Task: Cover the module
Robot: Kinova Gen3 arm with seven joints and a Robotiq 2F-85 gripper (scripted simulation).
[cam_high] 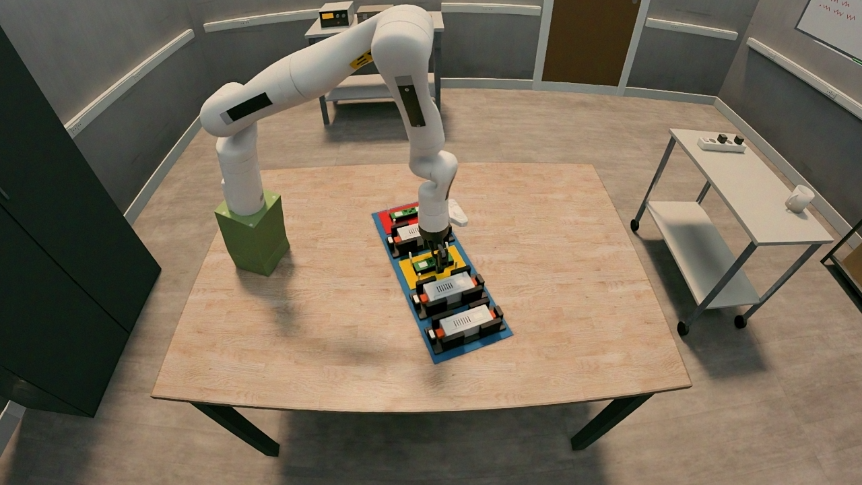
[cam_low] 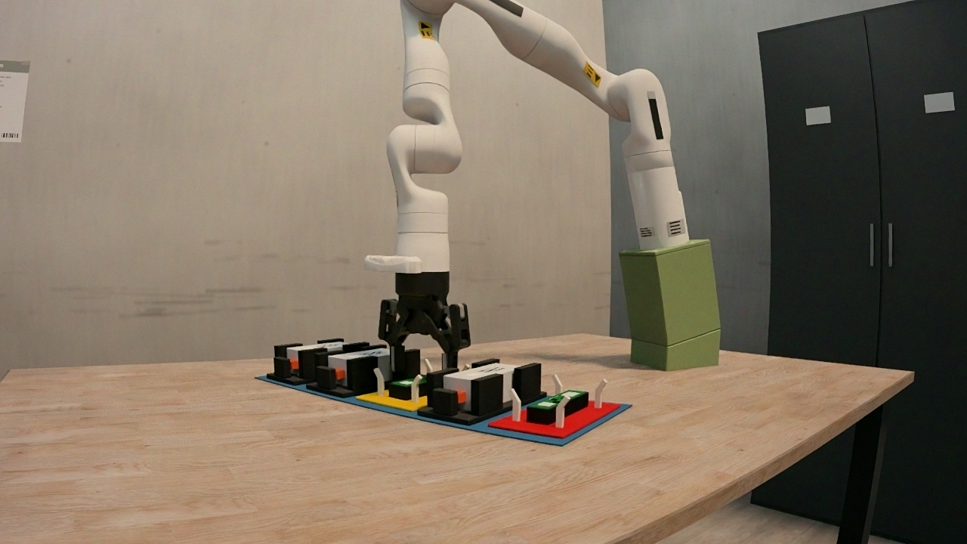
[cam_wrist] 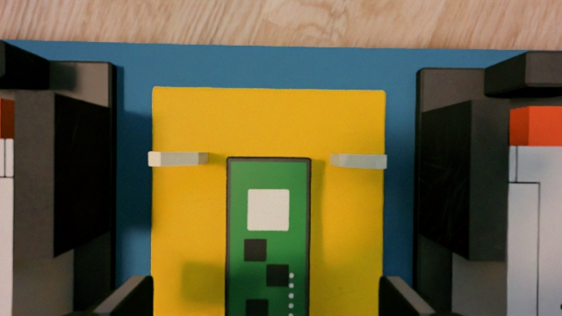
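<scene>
My gripper (cam_high: 442, 266) (cam_low: 423, 363) (cam_wrist: 267, 300) is open and empty. Its fingers hang low over the yellow base plate (cam_high: 409, 278) (cam_low: 384, 403) (cam_wrist: 268, 123), one to each side of the green-topped module (cam_high: 425, 265) (cam_low: 406, 384) (cam_wrist: 268, 175). The module is uncovered. Three pale grey covers with orange ends sit in black holders: the back cover (cam_high: 408, 231) (cam_low: 466, 380) (cam_wrist: 6, 241) between the yellow and red plates, the middle cover (cam_high: 448, 285) (cam_low: 372, 361) (cam_wrist: 523, 246) on the yellow plate's other side, and the front cover (cam_high: 465, 319) (cam_low: 312, 349) beyond it.
Pale posts (cam_wrist: 177, 158) (cam_low: 380, 381) stand around the module. A red plate (cam_high: 385, 225) (cam_low: 588, 422) with another green-topped module (cam_high: 402, 213) (cam_low: 554, 406) lies at one end of the blue board (cam_high: 442, 356) (cam_wrist: 263, 66). The holders' black blocks rise close beside the yellow plate.
</scene>
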